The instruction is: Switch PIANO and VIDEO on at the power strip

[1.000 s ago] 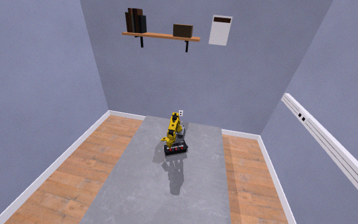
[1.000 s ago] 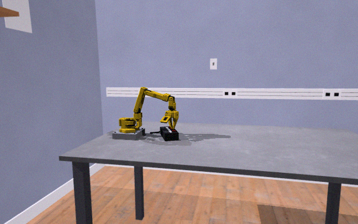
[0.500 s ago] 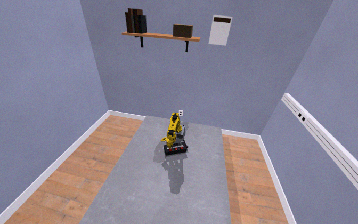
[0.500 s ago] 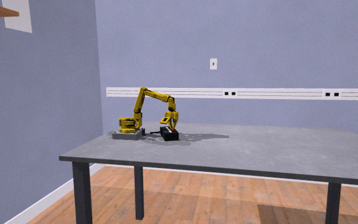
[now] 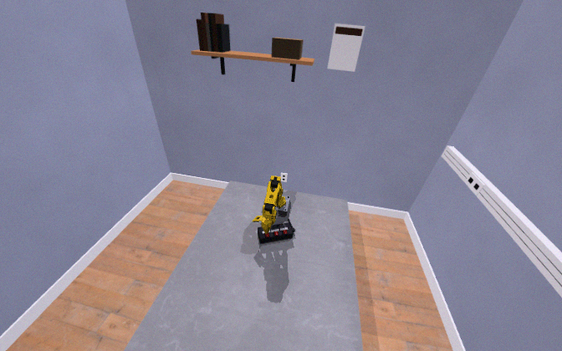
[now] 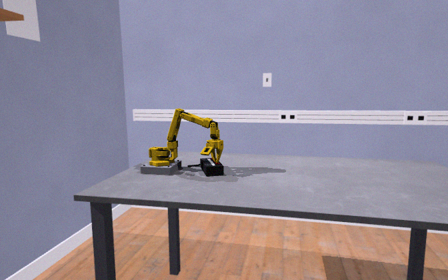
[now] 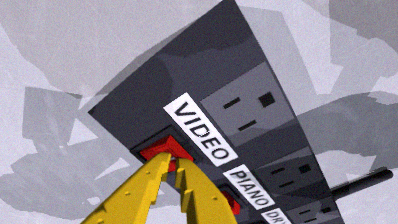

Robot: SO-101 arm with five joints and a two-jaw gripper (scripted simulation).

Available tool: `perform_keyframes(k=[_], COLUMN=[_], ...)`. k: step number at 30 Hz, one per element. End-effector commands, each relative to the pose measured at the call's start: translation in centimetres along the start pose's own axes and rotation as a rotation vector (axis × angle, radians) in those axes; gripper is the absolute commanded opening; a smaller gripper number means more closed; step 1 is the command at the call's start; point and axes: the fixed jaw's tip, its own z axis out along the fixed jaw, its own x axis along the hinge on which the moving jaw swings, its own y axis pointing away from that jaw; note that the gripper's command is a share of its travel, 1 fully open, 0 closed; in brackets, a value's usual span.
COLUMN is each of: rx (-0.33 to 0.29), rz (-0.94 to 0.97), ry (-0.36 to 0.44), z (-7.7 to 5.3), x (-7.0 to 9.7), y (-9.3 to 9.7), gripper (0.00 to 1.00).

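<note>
A black rectangular power strip (image 7: 235, 100) lies flat on the grey stone-look desk (image 6: 323, 187), sockets and labels facing up, just in front of the arm's grey base plate (image 6: 146, 170). In the exterior view the strip (image 6: 211, 167) sits near the desk's far left corner, with a thin black cord (image 6: 193, 165) running from it toward the base. From above, the strip (image 5: 276, 234) shows three red dots along its front edge.

The yellow five-joint arm (image 6: 187, 120) rises from its base, bends forward and drops its wrist straight down over the strip. The yellow pincer (image 7: 172, 164) is pressed together with nothing between its two fingers, and its joined tips touch the red rocker switch (image 7: 162, 147) that sits beside the white VIDEO label (image 7: 200, 129). In the wrist view this switch lies at the strip's end, partly covered by the tips, so I cannot tell which way it is tilted.

Next along the strip comes the white PIANO label (image 7: 248, 186), with its own red switch (image 7: 231, 201) peeking out beside the right finger (image 7: 205, 200). A third white label (image 7: 276, 218) is cut off at the picture's lower edge; only its first letters can be read. Grey three-hole sockets (image 7: 247, 107) line the strip's other long side, one opposite each label.
</note>
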Motion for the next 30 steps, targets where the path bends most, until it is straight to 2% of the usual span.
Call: perform_keyframes(k=[1, 30], rx=[0.024, 0.024], rz=[-0.001, 0.001], ry=[-0.01, -0.01], z=[0.72, 1.31], x=[-0.35, -0.53], y=[-0.44, -0.81], gripper=[0.0, 0.0])
